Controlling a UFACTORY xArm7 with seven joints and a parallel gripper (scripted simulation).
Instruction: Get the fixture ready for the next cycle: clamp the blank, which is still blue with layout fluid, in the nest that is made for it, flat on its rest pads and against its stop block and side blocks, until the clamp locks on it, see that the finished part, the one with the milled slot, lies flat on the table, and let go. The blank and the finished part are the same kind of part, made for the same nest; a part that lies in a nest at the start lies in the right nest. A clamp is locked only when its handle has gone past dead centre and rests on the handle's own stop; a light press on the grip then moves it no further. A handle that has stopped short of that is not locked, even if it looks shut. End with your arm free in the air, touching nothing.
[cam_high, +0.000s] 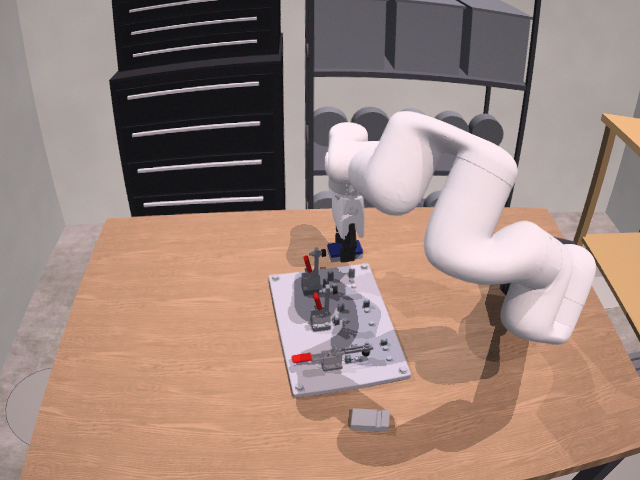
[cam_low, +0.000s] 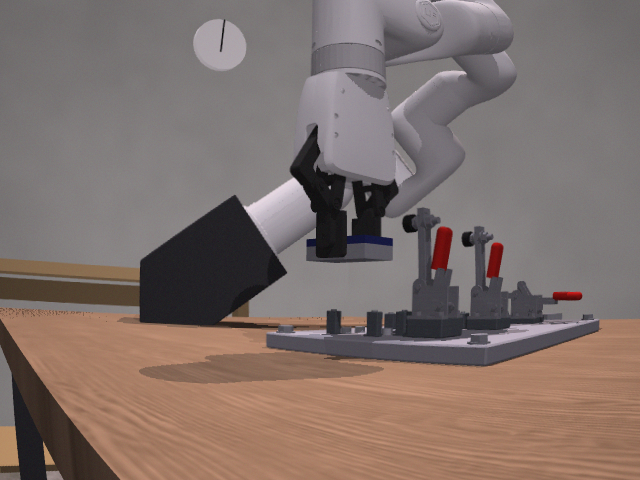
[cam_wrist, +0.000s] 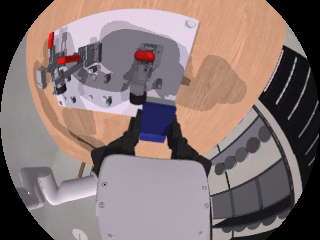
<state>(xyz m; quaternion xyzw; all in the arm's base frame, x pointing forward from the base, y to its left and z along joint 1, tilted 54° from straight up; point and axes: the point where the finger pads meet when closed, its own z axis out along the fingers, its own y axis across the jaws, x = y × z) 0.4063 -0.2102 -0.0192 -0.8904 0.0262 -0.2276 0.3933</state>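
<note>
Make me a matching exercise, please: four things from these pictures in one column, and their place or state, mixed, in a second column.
1. blank
2. finished part
3. near clamp handle
4. far clamp handle

a. lying flat, red grip pointing sideways
b. on the table, off the fixture plate
c. standing up
d. held in the gripper, above the table

Pairs: 1-d, 2-b, 3-a, 4-c
</note>
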